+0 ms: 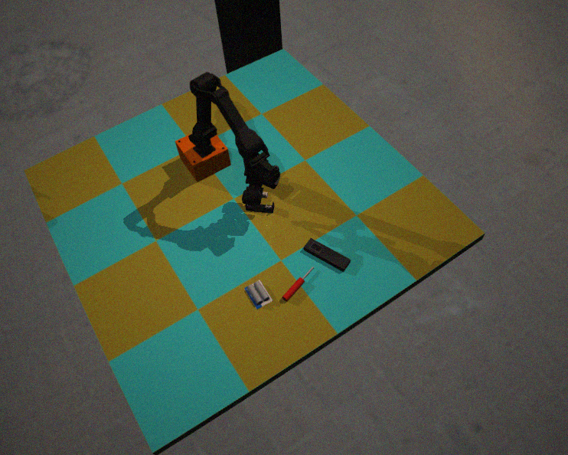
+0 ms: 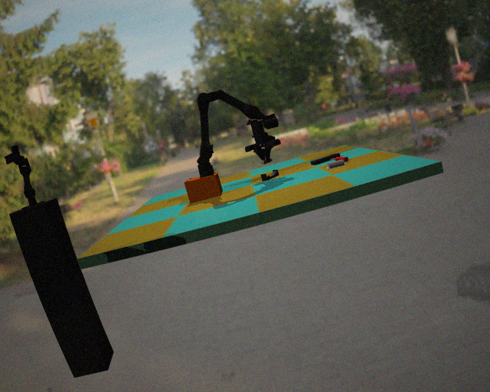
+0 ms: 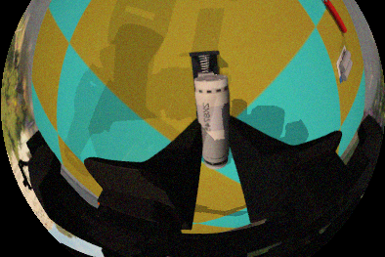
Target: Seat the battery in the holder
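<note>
Checkered tabletop [image 1: 152, 333] [image 2: 306, 191] [image 3: 274, 31] bearing red-handled screwdriver [image 1: 293, 289] [image 2: 341, 158] [image 3: 335, 16]
</note>
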Tool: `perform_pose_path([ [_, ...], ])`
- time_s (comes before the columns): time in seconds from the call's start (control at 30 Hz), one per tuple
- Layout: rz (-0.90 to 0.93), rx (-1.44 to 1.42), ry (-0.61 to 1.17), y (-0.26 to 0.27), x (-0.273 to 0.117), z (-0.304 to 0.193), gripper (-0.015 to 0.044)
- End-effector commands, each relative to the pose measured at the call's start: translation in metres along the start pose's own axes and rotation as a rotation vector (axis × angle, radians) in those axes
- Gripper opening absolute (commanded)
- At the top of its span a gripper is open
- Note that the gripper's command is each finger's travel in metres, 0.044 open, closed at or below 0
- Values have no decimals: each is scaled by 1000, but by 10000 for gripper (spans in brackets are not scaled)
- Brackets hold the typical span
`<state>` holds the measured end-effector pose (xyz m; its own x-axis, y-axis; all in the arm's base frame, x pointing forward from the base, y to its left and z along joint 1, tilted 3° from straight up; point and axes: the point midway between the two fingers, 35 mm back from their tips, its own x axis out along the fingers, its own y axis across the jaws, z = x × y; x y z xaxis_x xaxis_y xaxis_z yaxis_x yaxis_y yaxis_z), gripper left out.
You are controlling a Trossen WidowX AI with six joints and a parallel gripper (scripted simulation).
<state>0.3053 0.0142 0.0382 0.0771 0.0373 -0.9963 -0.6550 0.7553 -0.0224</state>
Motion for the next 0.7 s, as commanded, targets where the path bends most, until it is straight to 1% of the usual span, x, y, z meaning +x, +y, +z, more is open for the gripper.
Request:
perform_pose_path([
  [0.0,0,33,4,2,-1,-1,65],
  [0.1,2,34,28,2,3,-2,65],
  [0.57,13,24,245,2,36,-6,65],
  [0.67,15,22,265,2,39,-7,65],
])
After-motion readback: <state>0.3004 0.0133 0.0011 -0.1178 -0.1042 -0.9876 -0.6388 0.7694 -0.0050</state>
